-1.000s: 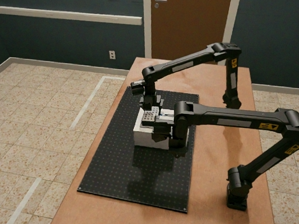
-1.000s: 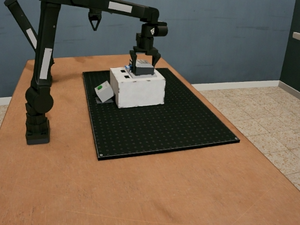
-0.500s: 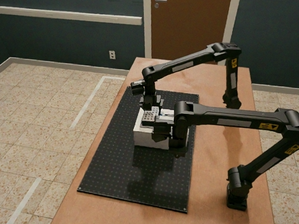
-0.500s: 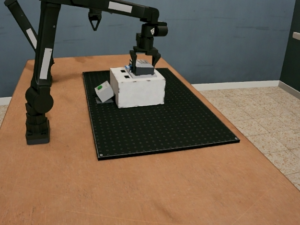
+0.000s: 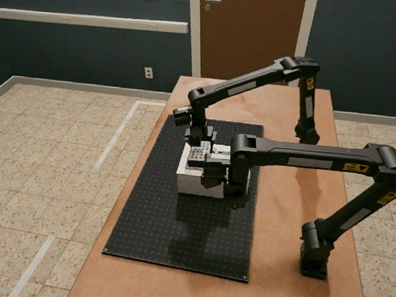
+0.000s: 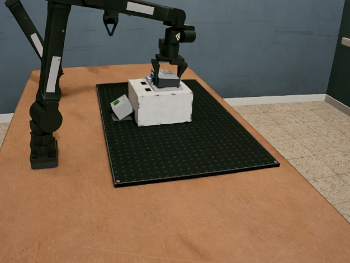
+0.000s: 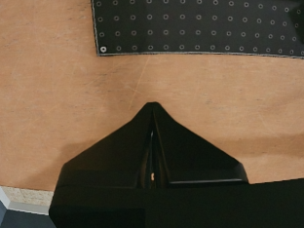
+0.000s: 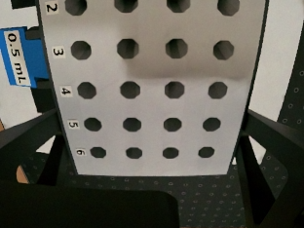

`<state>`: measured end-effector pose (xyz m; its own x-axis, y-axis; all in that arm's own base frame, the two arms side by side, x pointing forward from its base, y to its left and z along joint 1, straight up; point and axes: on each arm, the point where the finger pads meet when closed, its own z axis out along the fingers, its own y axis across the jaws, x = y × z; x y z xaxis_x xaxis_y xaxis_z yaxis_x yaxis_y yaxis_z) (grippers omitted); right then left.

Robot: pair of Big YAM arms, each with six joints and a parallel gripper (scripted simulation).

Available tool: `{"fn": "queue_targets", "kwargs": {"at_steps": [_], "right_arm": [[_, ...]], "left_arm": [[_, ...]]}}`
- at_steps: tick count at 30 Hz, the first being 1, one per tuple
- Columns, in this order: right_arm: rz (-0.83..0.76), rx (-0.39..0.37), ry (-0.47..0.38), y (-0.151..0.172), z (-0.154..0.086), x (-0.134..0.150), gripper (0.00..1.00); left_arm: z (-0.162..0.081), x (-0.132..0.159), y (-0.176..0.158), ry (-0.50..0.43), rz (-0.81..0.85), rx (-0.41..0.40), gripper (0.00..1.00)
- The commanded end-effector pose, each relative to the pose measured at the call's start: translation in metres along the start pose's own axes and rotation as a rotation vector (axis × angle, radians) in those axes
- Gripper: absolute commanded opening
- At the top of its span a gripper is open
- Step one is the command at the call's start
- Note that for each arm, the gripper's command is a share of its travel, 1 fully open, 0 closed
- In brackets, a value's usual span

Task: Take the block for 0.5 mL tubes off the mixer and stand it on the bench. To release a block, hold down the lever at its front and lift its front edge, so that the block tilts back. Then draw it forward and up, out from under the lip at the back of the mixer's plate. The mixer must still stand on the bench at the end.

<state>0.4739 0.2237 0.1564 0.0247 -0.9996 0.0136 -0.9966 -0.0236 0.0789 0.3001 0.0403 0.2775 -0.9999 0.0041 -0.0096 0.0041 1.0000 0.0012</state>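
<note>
The white mixer [image 5: 197, 186] [image 6: 165, 108] stands on the dark perforated board. The grey block [image 5: 198, 154] [image 6: 168, 82] [image 8: 151, 104] sits on the mixer's plate and looks level. My right gripper [image 6: 168, 80] [image 8: 152, 113] is shut on the block, one finger on each side, from above. The blue lever [image 6: 149, 78] [image 8: 19, 58], labelled 0.5 mL, is at the block's front. My left gripper [image 6: 110, 33] [image 7: 152, 112] is shut and empty. It hangs in the air away from the mixer. The lip at the back of the plate is hidden.
A tilted grey panel [image 6: 121, 107] with a green mark is at the mixer's front side. The dark perforated board [image 5: 183, 245] [image 6: 197, 158] [image 7: 195, 29] lies under the mixer on the wooden table [image 5: 283, 239] [image 6: 141, 220] [image 7: 63, 97]. In the top view the left arm partly covers the mixer.
</note>
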Motion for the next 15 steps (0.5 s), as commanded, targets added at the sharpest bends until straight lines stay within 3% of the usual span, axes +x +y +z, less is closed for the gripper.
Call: {"fn": "queue_targets", "kwargs": {"at_steps": [1,15], "right_arm": [[-0.019,0.108,-0.045,-0.016,-0.056,-0.005,0.0],[-0.019,0.106,-0.044,-0.016,-0.055,-0.005,0.0]], "left_arm": [[-0.031,-0.017,0.003,-0.089,0.009,-0.01,0.0],[-0.022,-0.013,0.002,-0.067,0.009,-0.007,0.0]]}}
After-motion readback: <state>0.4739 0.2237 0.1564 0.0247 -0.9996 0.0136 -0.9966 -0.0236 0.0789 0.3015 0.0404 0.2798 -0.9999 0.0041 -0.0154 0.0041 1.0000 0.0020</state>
